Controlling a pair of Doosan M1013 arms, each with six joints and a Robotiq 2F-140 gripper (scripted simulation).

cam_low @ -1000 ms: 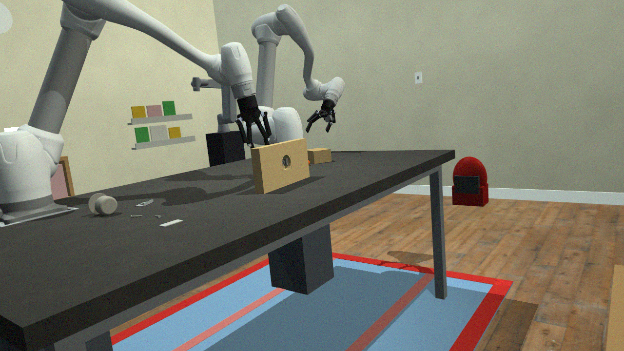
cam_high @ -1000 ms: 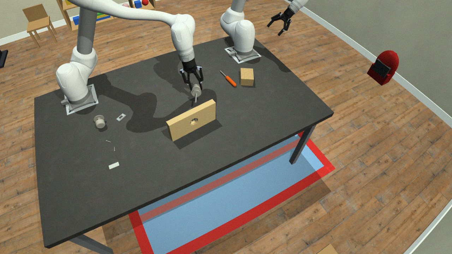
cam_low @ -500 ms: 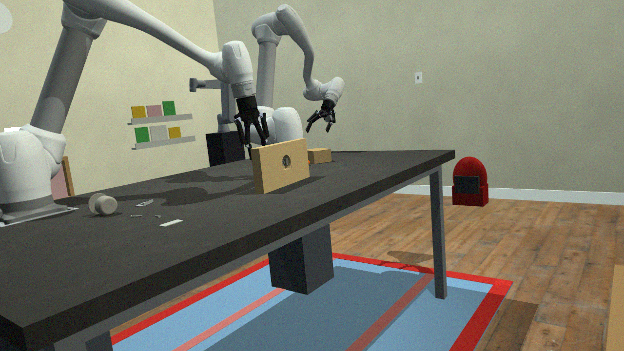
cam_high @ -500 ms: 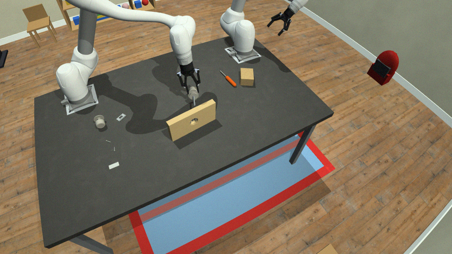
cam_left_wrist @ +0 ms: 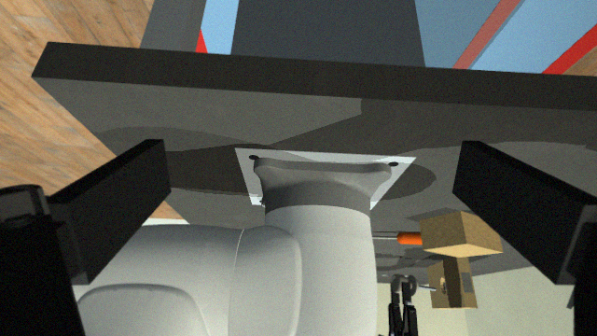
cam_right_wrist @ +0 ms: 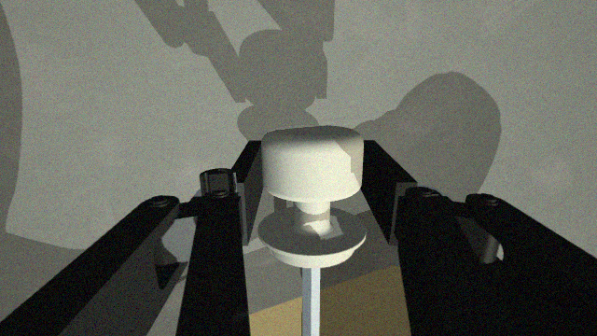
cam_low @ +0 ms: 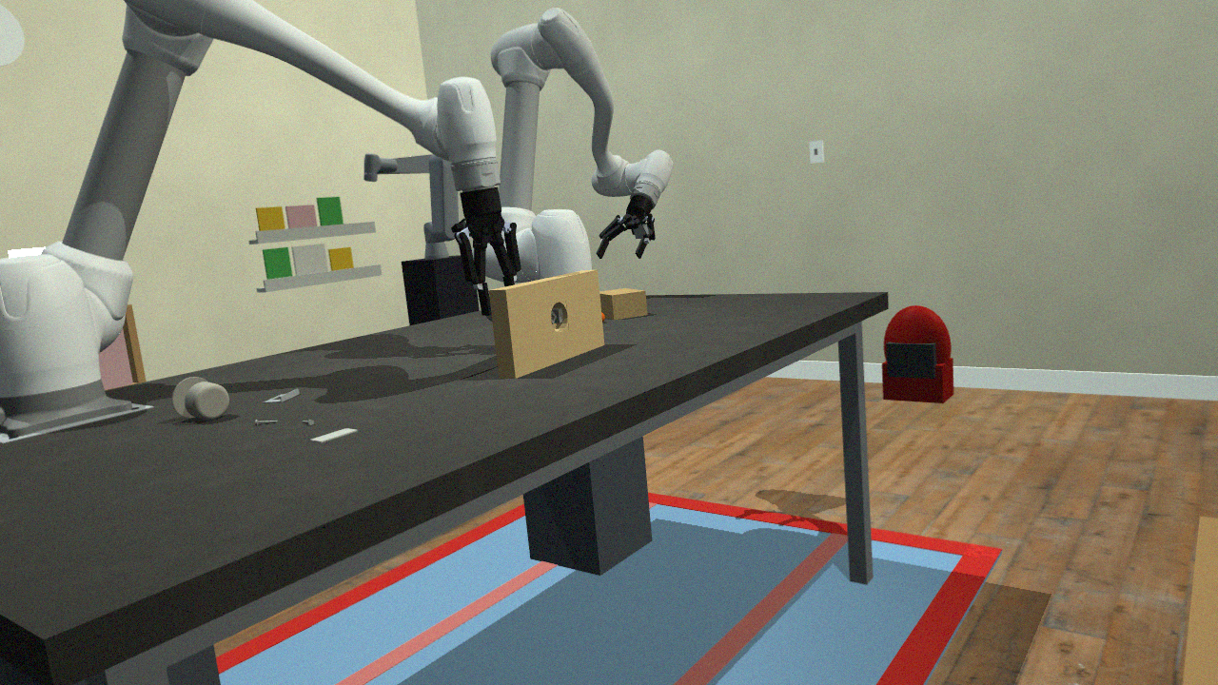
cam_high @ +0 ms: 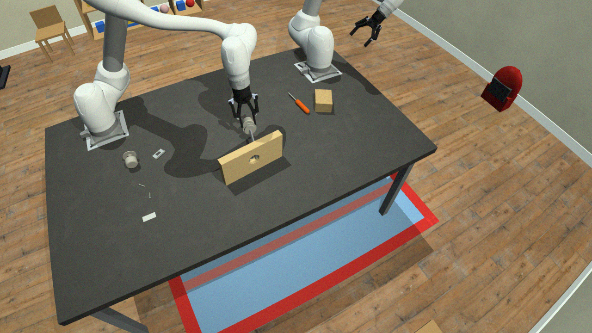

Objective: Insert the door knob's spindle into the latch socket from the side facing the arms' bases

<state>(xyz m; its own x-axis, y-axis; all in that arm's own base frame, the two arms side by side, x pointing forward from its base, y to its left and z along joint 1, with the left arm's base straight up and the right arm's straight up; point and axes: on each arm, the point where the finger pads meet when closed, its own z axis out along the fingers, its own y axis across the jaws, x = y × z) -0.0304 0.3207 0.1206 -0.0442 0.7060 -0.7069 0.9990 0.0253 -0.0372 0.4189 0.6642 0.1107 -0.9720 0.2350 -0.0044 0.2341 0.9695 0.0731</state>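
Observation:
My right gripper (cam_high: pixel 248 123) (cam_right_wrist: pixel 311 162) is shut on the grip of the pale door knob (cam_high: pixel 248 126) (cam_right_wrist: pixel 312 170). The knob's round plate (cam_right_wrist: pixel 312 254) and square spindle (cam_high: pixel 252 134) (cam_right_wrist: pixel 311 299) point toward the door piece (cam_high: pixel 237 166) (cam_low: pixel 520 332) (cam_left_wrist: pixel 438 300) from the side of the arms' bases. The door piece stands upright. Its round hole with the latch (cam_high: pixel 253 158) (cam_low: pixel 558 316) shows from the far side. The plate is clear of the wood; the spindle tip is hidden, and I cannot tell whether it touches the socket. My left gripper (cam_high: pixel 360 38) (cam_low: pixel 621 252) (cam_left_wrist: pixel 312 166) is open and empty, beyond the table.
A wooden block (cam_high: pixel 323 101) (cam_left_wrist: pixel 459 231) and an orange screwdriver (cam_high: pixel 302 106) lie near the left arm's base. A second knob (cam_high: pixel 130 160) (cam_low: pixel 203 400), a small metal plate (cam_high: pixel 159 154), two screws (cam_high: pixel 141 185) (cam_high: pixel 150 194) and a white strip (cam_high: pixel 149 217) lie toward the right arm's side.

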